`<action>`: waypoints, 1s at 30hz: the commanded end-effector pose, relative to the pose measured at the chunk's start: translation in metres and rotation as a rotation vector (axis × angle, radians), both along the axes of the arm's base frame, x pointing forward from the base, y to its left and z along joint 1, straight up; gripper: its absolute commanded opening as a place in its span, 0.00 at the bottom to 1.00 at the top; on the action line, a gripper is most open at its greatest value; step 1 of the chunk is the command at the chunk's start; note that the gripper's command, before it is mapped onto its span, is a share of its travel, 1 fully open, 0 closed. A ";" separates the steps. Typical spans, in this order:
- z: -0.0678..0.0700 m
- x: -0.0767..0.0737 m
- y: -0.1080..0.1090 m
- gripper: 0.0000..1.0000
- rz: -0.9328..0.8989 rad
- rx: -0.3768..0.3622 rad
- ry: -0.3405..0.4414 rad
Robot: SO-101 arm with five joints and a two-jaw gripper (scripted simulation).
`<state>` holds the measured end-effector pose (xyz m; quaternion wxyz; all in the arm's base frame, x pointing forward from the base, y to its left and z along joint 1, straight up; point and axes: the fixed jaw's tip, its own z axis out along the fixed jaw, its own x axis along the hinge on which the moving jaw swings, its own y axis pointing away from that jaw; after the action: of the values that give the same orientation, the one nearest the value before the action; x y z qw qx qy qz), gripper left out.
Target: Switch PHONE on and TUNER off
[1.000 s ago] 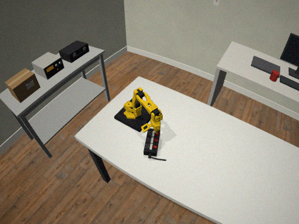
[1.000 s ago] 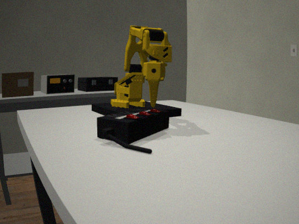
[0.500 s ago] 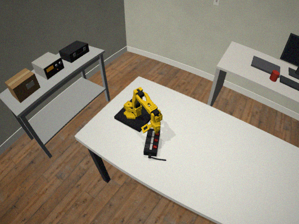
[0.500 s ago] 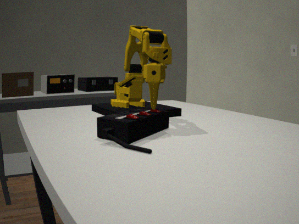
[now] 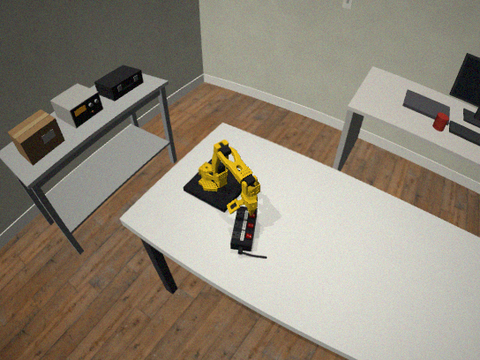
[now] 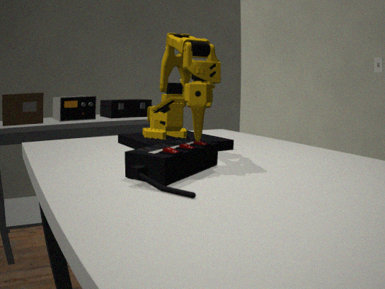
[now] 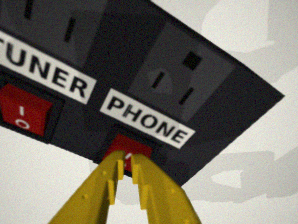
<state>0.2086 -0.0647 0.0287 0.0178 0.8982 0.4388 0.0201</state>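
Note:
The black power strip [image 5: 243,229] [image 6: 173,163] [image 7: 125,65] lies right way up on the white table [image 5: 344,247] [image 6: 248,219], just in front of the arm's black base. It has three red rocker switches along one side. In the wrist view the white labels TUNER [image 7: 42,75] and PHONE [image 7: 147,119] show, each above its red switch. My yellow gripper [image 5: 252,213] [image 6: 197,140] [image 7: 127,167] is shut and empty, pointing straight down. Its tips touch the PHONE switch [image 7: 131,146] [image 6: 199,143] at the strip's far end. The TUNER switch [image 7: 22,111] [image 6: 186,146] lies clear to the left.
The strip's black cord [image 5: 256,256] [image 6: 166,187] trails off its near end across the table. A side shelf [image 5: 26,169] with three boxes stands at the left. A desk [image 5: 388,106] with a monitor, keyboard and red cup stands at the far right.

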 end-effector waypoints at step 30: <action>-0.017 -0.014 0.003 0.00 0.002 0.014 0.051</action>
<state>0.2093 -0.0647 0.0284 0.0299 0.8975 0.4387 0.0341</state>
